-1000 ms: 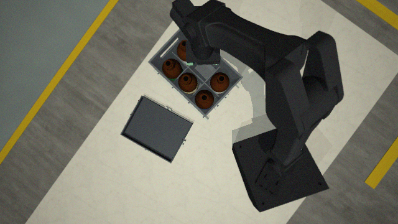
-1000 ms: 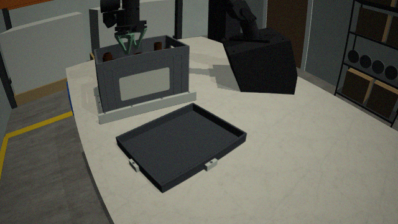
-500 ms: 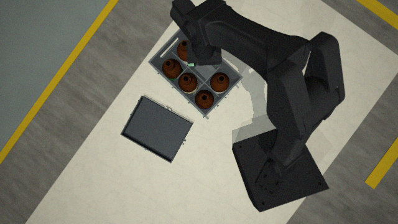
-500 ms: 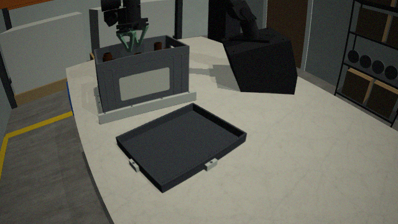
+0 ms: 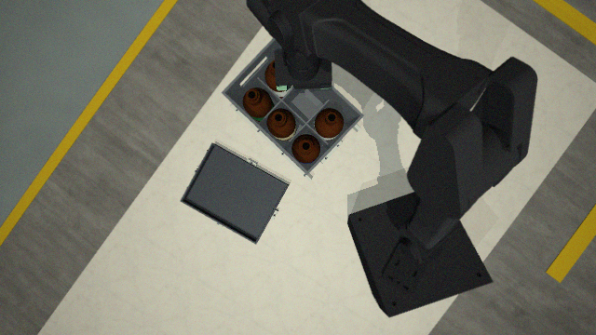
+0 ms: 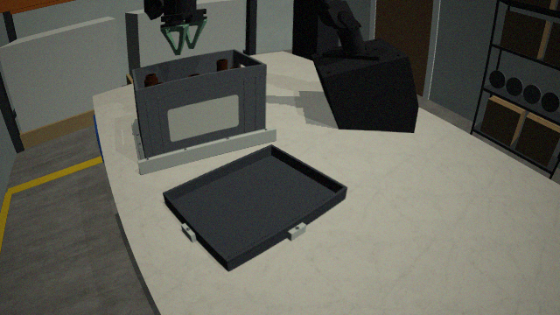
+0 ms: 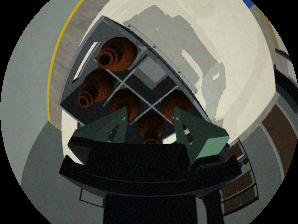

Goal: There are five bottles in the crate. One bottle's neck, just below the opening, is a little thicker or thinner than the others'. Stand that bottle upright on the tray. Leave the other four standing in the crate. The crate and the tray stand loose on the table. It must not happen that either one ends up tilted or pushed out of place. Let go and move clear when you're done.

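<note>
Lying flat nearest the viewer in the exterior view, a dark, low-rimmed tray (image 5: 235, 193) (image 6: 258, 201) has nothing on it. Just behind it, apart from it, stands an upright grey crate (image 5: 334, 142) (image 6: 201, 109) (image 7: 69, 93) with six compartments.

Five brown bottles (image 5: 305, 156) (image 6: 151, 80) (image 7: 120, 52) stand inside, their long axes vertical; the middle compartment of the row farther from the tray is vacant. The odd-necked bottle is one of these, but which one cannot be told.

Above the crate, pointing down, the gripper (image 5: 304, 87) (image 6: 184, 50) (image 7: 150, 110) is somewhat over half open, with nothing between its fingers. Every bottle lies below the jaws. Seen from the top, the fingers spread obliquely to the crate's walls and dividers, so a descent would probably need a turn of the wrist, or careful centring on one neck, to avoid nudging the loose crate. The tray lies on the other side of the nearer bottle row.

Farther back, to the right, is the arm's black base (image 5: 442, 274) (image 6: 372, 101).
</note>
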### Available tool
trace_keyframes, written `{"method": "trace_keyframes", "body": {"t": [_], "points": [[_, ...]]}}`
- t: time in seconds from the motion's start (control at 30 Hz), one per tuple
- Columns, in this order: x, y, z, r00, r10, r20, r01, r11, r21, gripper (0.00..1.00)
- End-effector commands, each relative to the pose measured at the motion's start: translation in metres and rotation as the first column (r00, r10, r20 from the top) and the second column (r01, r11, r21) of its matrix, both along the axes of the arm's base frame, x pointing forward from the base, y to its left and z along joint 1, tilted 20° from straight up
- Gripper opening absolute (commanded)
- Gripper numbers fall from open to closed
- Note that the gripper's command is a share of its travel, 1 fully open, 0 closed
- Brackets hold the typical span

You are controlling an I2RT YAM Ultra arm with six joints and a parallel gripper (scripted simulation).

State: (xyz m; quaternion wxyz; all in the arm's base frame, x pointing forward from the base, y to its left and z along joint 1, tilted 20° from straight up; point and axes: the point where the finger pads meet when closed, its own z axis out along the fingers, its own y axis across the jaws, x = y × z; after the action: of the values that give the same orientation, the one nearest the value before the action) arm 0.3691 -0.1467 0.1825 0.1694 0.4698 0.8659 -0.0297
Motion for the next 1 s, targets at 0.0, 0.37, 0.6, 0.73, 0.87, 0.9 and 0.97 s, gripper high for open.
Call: {"method": "trace_keyframes", "body": {"t": [0.0,0.37,0.6,0.73,0.87,0.9,0.97], "points": [[-0.002,0.004,0.030,0.999,0.001,0.044,0.000,1.000,-0.025,0.61],[-0.006,0.006,0.040,0.999,0.002,0.043,-0.001,1.000,-0.025,0.61],[-0.006,0.006,0.040,0.999,0.002,0.043,-0.001,1.000,-0.026,0.61],[-0.006,0.006,0.040,0.999,0.002,0.043,-0.001,1.000,-0.026,0.61],[-0.001,0.004,0.043,0.998,0.003,0.066,-0.001,0.999,-0.033,0.00],[-0.001,0.004,0.043,0.998,0.003,0.066,-0.001,0.999,-0.033,0.00],[-0.001,0.004,0.043,0.998,0.003,0.066,-0.001,0.999,-0.033,0.00]]}}
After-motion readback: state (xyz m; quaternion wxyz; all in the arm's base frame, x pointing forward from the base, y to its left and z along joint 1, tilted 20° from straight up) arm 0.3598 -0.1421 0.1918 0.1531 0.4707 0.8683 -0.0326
